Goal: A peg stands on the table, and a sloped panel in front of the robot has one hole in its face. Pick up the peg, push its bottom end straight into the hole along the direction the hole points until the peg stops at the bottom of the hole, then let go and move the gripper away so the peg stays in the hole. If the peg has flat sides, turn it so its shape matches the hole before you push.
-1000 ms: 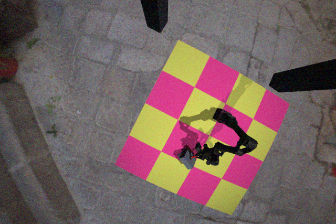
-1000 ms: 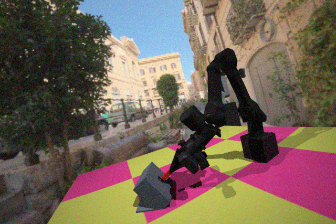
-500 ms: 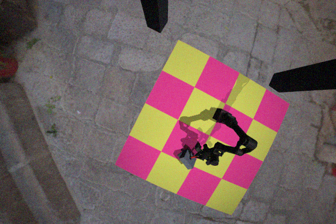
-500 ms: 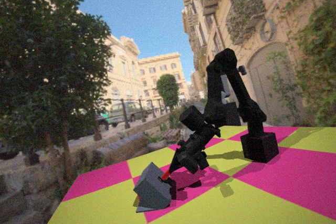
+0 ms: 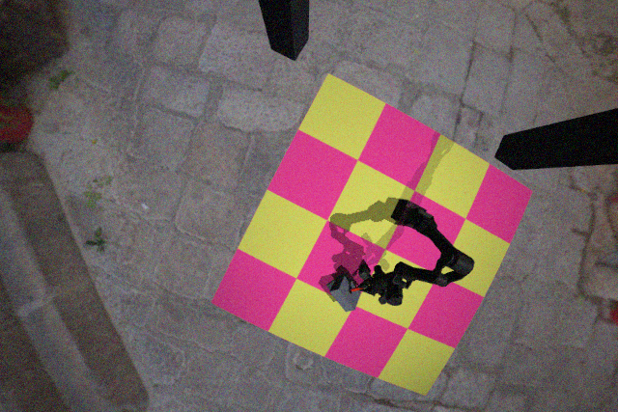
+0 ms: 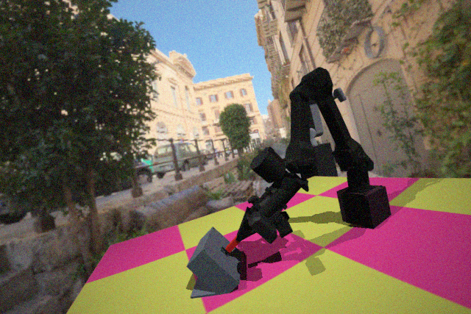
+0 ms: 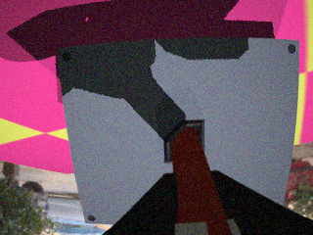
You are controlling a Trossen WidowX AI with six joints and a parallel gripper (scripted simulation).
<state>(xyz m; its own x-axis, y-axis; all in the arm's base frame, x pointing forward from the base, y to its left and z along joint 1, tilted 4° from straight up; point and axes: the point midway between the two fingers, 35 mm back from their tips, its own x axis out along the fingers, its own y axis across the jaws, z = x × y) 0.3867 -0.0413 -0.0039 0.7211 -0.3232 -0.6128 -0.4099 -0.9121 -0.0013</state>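
The grey sloped panel (image 5: 344, 297) (image 6: 213, 266) (image 7: 245, 103) stands on the checkered table. Its angular hole (image 7: 168, 153), with one cut corner, is partly covered by the peg and a shadow. The red peg (image 5: 355, 289) (image 6: 231, 245) (image 7: 191, 162) slants down to the panel, its bottom end at the hole. Dark hole edges show above and left of that end in the wrist view. Whether the end is slightly inside or only at the mouth cannot be told. My gripper (image 5: 364, 288) (image 6: 238, 240) (image 7: 191, 183) is shut on the peg's upper part, close in front of the panel.
The checkered table (image 5: 249, 288) (image 6: 418, 265) carries the panel and my arm's black base (image 6: 363, 207). The panel stands near a table edge. The arm's shadow falls across the panel's face. Two black beams (image 5: 284, 3) (image 5: 558, 143) show in the top view.
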